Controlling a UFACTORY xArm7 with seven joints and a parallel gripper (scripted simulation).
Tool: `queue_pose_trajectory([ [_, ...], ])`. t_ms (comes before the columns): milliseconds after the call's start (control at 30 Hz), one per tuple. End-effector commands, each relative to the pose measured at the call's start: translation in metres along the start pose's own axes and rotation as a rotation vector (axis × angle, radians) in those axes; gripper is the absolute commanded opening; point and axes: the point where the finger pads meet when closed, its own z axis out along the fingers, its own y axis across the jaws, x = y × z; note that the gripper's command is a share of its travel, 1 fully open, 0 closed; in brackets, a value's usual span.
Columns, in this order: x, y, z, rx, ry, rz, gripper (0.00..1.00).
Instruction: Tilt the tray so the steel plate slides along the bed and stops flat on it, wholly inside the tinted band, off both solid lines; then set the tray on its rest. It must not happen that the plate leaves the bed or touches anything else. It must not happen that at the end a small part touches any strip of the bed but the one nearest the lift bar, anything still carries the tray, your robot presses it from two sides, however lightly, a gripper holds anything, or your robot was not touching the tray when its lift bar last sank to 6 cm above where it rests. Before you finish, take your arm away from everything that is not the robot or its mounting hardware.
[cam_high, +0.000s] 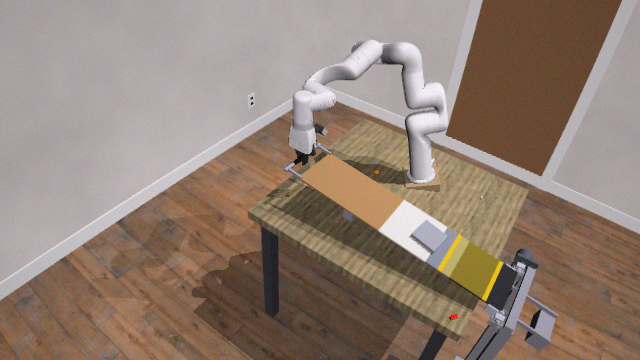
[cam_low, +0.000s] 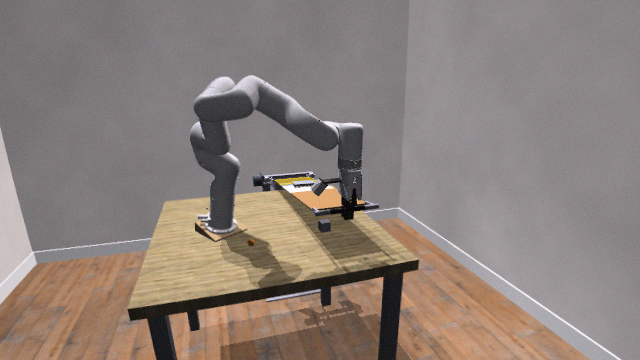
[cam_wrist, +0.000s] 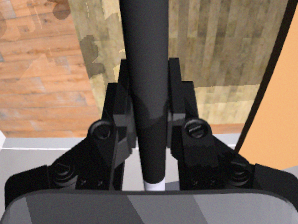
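Note:
My gripper (cam_high: 301, 162) (cam_low: 348, 213) (cam_wrist: 150, 78) is shut on the tray's handle bar (cam_high: 292, 171) (cam_low: 367, 205) (cam_wrist: 147, 36) at the table's far-left corner. It holds that end of the long tray (cam_high: 350, 190) (cam_low: 312, 199) above the table, so the bed slopes down towards the hinge stand (cam_high: 515, 295). The grey steel plate (cam_high: 429, 235) lies flat on the white section, just short of the first yellow line (cam_high: 449, 253). The olive tinted band (cam_high: 472, 265) between that line and the second yellow line (cam_high: 492, 281) has nothing on it.
A small grey rest block (cam_high: 348, 215) (cam_low: 324, 225) stands on the table (cam_high: 475, 210) (cam_low: 200, 270) under the raised tray. A small orange ball (cam_high: 376, 172) (cam_low: 251, 242) lies near the arm's base. A small red object (cam_high: 454, 316) lies at the table's near corner.

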Motion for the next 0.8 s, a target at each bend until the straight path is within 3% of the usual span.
queue_pose_trajectory([
  [0, 0.001, 0.000, -0.007, 0.014, -0.026, -0.003, 0.00],
  [67, 0.000, -0.005, 0.026, 0.014, -0.026, -0.003, 0.00],
  [100, 0.000, -0.005, 0.031, 0.014, -0.026, -0.003, 0.00],
  [767, 0.000, -0.006, 0.039, 0.014, -0.026, -0.003, 0.00],
])
